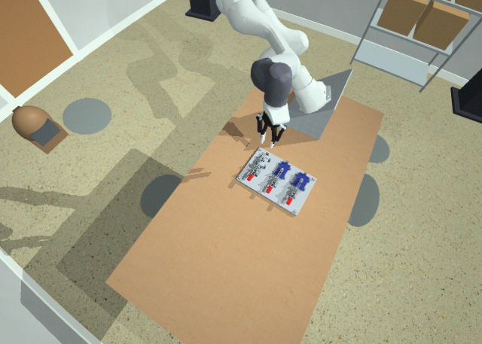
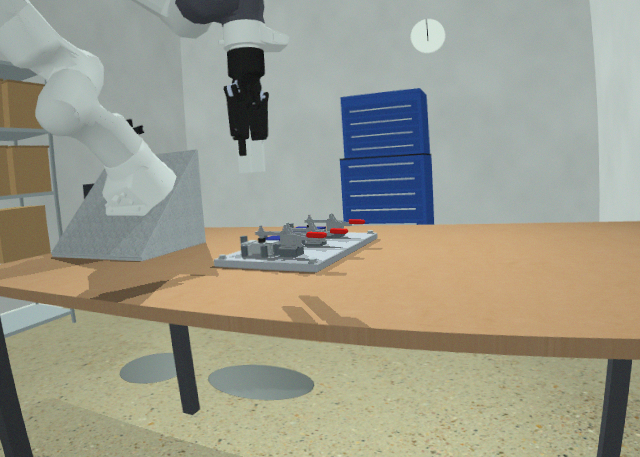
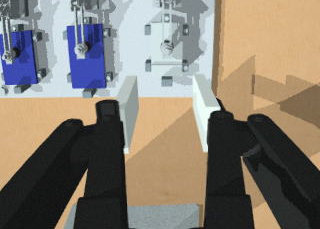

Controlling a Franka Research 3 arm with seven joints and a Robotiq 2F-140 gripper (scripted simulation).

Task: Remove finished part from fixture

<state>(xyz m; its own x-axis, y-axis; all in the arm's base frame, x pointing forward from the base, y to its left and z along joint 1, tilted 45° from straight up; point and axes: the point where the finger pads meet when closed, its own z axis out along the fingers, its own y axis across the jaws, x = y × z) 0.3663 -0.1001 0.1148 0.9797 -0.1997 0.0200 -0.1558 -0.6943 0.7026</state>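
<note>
The grey fixture plate (image 1: 302, 201) (image 2: 330, 259) (image 3: 131, 36) lies on the table (image 1: 218, 263) (image 2: 465, 276). It has three clamp stations with red handles (image 1: 250, 176) (image 2: 312, 234). The finished grey part (image 1: 260, 162) (image 3: 167, 45) sits in the end station nearest the gripper. Two blue blanks (image 1: 282, 169) (image 1: 300, 179) (image 3: 87, 54) (image 3: 19, 56) sit clamped in the other two stations. My gripper (image 1: 267, 141) (image 2: 251, 163) (image 3: 165, 91) hangs well above the table, just behind the plate's near edge, in line with the finished part. Its fingers stand partly apart with nothing between them.
The robot's grey wedge base (image 1: 318, 114) (image 2: 155, 225) stands on the table behind the fixture. A blue drawer cabinet (image 2: 385, 157) stands at the far wall. A shelf with cardboard boxes (image 1: 420, 17) is off the table.
</note>
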